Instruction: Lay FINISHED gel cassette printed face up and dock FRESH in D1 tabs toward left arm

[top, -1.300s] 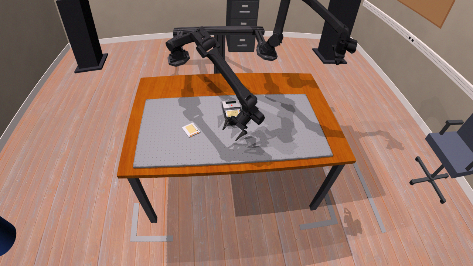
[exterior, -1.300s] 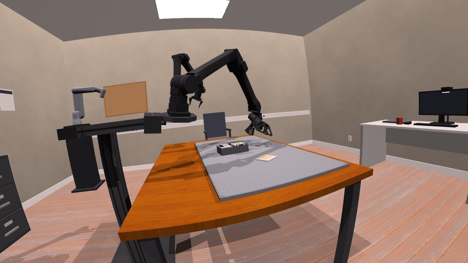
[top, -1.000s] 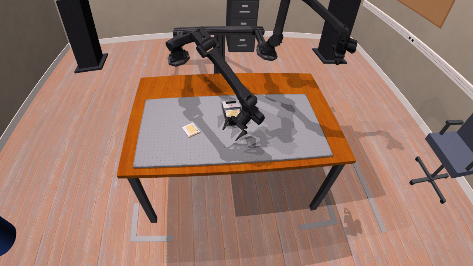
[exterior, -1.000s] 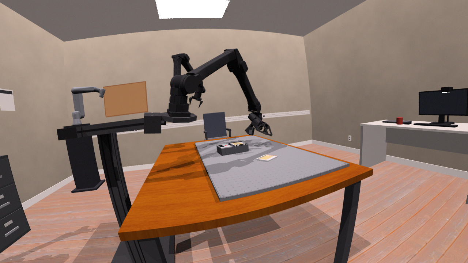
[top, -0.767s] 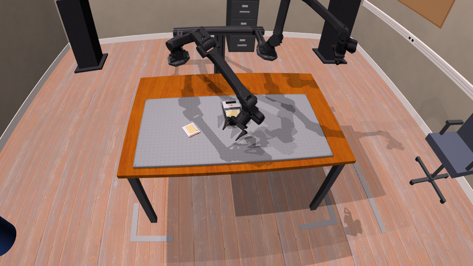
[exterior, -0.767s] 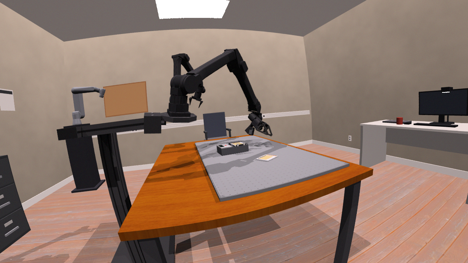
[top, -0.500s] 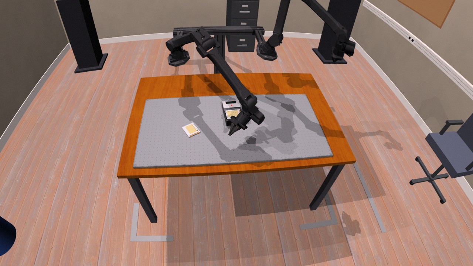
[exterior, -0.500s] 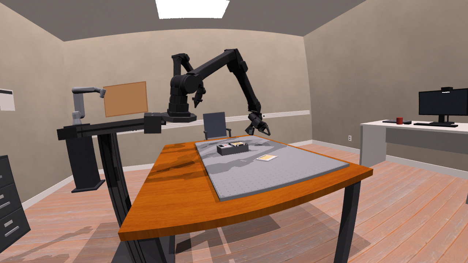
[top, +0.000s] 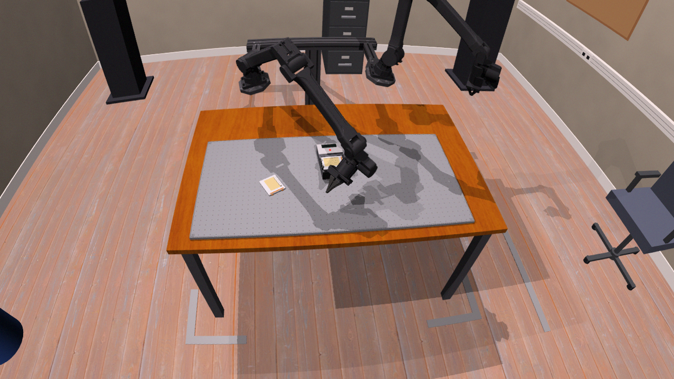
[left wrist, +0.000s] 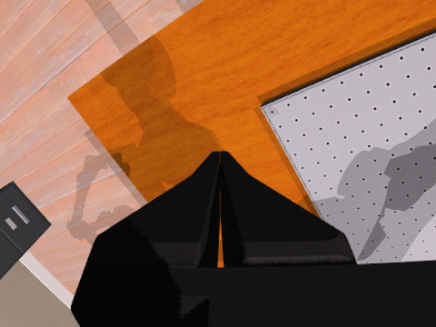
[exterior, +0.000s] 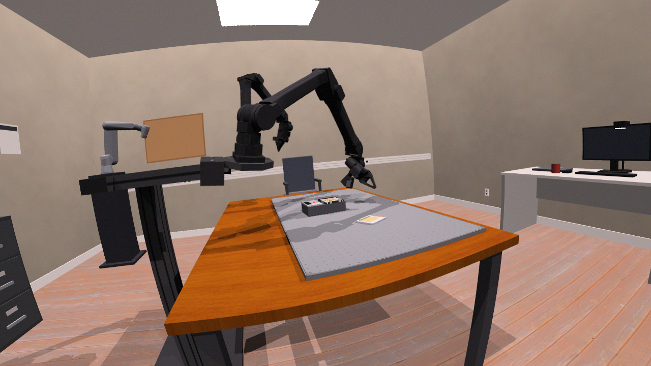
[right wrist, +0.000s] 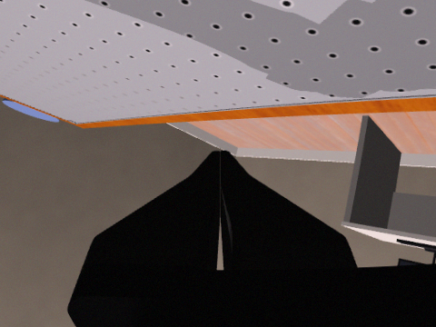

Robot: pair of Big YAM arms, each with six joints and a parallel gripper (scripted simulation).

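L. gripper (top: 472, 92) (exterior: 279, 149) (left wrist: 221, 153) & R. gripper (top: 327, 191) (exterior: 374, 186) (right wrist: 221, 152): fully closed, nothing held. Dock D1 (top: 323, 150) (exterior: 323, 209), partly occluded by R. arm (top view), contains one cassette (top: 330, 161) (exterior: 330, 199); second cassette (top: 271, 184) (exterior: 371, 219) flat on deck (top: 235, 207) (exterior: 386, 245) (left wrist: 363, 113) (right wrist: 68, 68). Labels, tabs illegible.

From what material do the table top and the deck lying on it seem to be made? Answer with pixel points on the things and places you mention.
The table top (top: 325, 243) (exterior: 255, 291) (left wrist: 218, 59) looks like varnished wood: orange-brown, with streaky grain. The perforated deck (top: 226, 207) (exterior: 364, 250) (left wrist: 363, 109) (right wrist: 91, 59) has an even, matt grey finish and rows of dark holes; it may be painted metal or plastic, the look leaves this open.
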